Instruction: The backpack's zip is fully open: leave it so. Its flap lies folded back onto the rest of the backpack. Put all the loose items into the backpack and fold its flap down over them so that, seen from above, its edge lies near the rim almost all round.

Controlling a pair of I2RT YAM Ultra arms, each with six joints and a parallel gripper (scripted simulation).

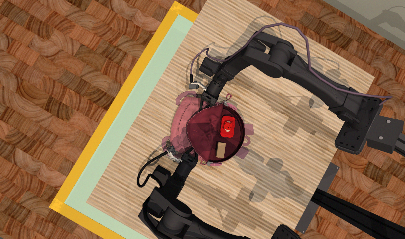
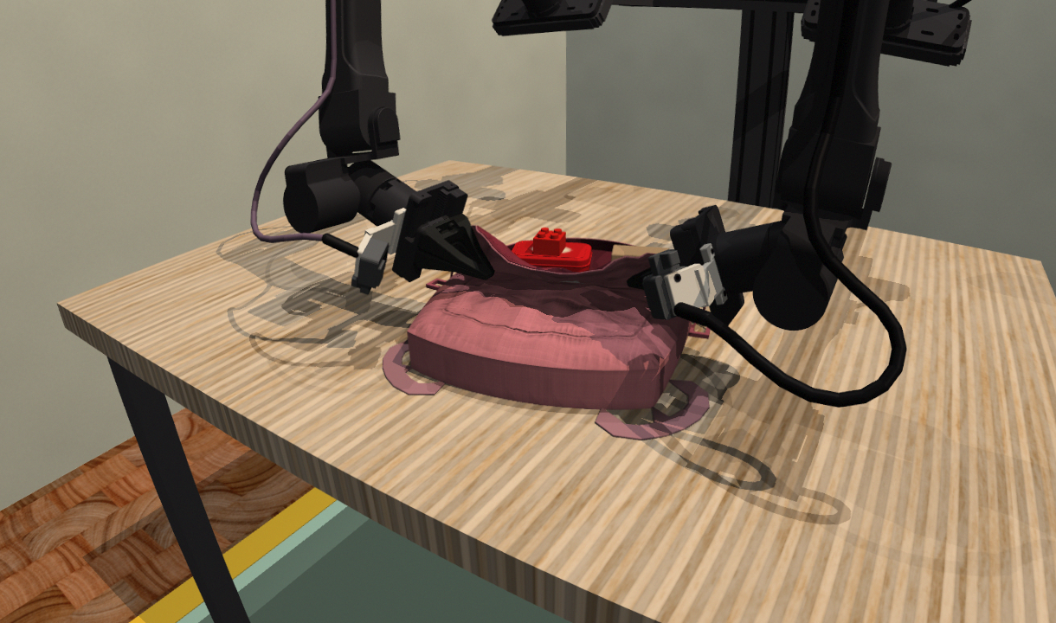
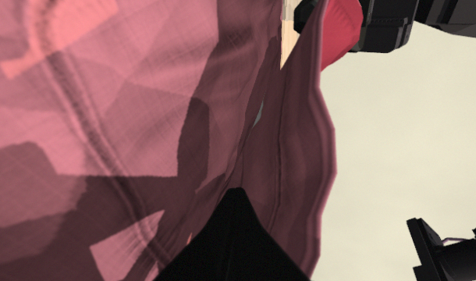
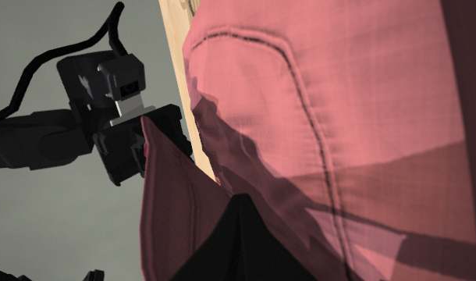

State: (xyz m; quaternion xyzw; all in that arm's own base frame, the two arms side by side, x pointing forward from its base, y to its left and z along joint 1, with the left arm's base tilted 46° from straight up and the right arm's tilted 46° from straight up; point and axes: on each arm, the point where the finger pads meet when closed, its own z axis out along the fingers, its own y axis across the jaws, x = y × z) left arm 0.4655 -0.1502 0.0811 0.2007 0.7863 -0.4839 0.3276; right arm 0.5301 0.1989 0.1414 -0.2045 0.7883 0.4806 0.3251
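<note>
The pink backpack (image 1: 180, 119) (image 2: 516, 363) lies open. A red flat case (image 1: 232, 126) (image 2: 580, 253) with a red studded brick (image 2: 549, 243) on top and a tan block (image 1: 221, 150) (image 2: 632, 250) lie in its opening. The dark red flap (image 1: 201, 127) (image 3: 300, 164) (image 4: 169, 203) is folded back but lifted off the body, its edge raised. My left gripper (image 1: 193, 151) (image 2: 635, 280) (image 3: 236, 198) is shut and empty, its tip under the flap at one side. My right gripper (image 1: 201, 107) (image 2: 491, 272) (image 4: 241, 204) is shut and empty, under the flap's opposite side. The top view partly hides both tips.
The backpack stands on a striped wooden table (image 1: 266, 119) (image 2: 516, 496). Its straps (image 2: 411, 379) and side buckles (image 1: 228, 96) stick out beside it. Both arms reach in from opposite sides, with loose cables (image 1: 140, 175) (image 2: 891, 363) near their wrists.
</note>
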